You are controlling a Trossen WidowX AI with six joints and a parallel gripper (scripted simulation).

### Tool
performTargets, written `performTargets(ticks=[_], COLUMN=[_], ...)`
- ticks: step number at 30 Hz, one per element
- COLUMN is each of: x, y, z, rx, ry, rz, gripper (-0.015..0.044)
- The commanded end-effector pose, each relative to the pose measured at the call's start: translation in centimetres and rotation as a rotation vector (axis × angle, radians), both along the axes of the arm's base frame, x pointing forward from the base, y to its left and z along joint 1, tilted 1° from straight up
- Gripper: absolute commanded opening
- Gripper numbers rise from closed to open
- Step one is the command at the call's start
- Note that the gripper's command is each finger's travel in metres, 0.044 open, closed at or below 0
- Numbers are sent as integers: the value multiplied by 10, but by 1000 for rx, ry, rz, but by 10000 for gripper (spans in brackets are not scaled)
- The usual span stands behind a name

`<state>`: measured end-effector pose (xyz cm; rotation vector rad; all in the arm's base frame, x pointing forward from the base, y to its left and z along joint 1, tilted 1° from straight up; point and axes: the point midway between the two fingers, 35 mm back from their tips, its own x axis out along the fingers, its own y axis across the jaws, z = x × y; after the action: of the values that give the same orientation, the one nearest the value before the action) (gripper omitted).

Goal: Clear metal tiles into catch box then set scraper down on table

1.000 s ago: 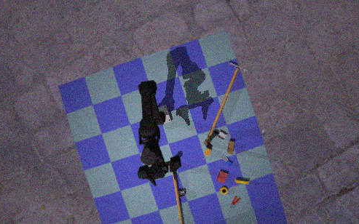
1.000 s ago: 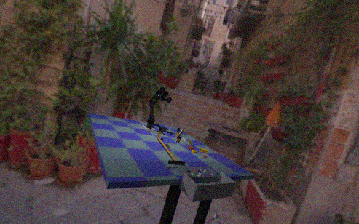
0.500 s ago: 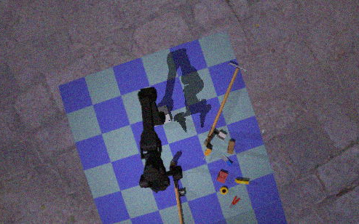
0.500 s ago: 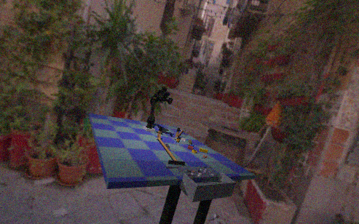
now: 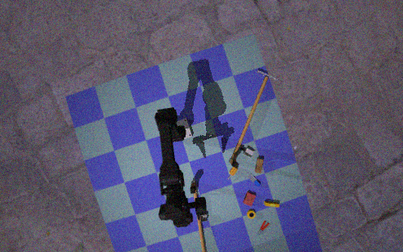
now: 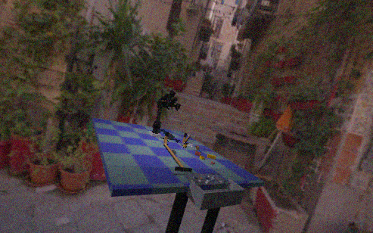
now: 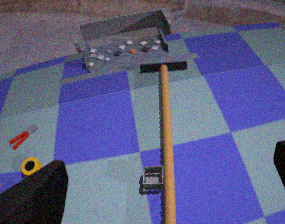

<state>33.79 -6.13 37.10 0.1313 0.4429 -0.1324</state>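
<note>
The long scraper lies on the table. Its wooden handle runs lengthwise, and its black head rests just in front of the right part of the steel bench plate. Several small metal tiles lie scattered on the plate. The grey catch box is at the plate's far end; its floor is mostly hidden. My gripper is wide open and empty, above the table; the handle shows between its fingers in the wrist view.
A small dark open box sits beside the handle. Another long-handled T-headed tool lies at the right. Nearby are a wooden block, a red block, a yellow-black item, a yellow roll and red pliers.
</note>
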Motion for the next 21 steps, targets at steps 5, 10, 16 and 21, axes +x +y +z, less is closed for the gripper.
performTargets(ticks=[5, 10, 16, 21], x=[22, 35, 50, 61], y=[-6, -10, -13, -16], z=[-13, -22, -32, -40], rx=[25, 39, 53, 62], ry=[66, 104, 149, 186], rz=[-20, -30, -41, -49], gripper=[440, 440, 440, 440])
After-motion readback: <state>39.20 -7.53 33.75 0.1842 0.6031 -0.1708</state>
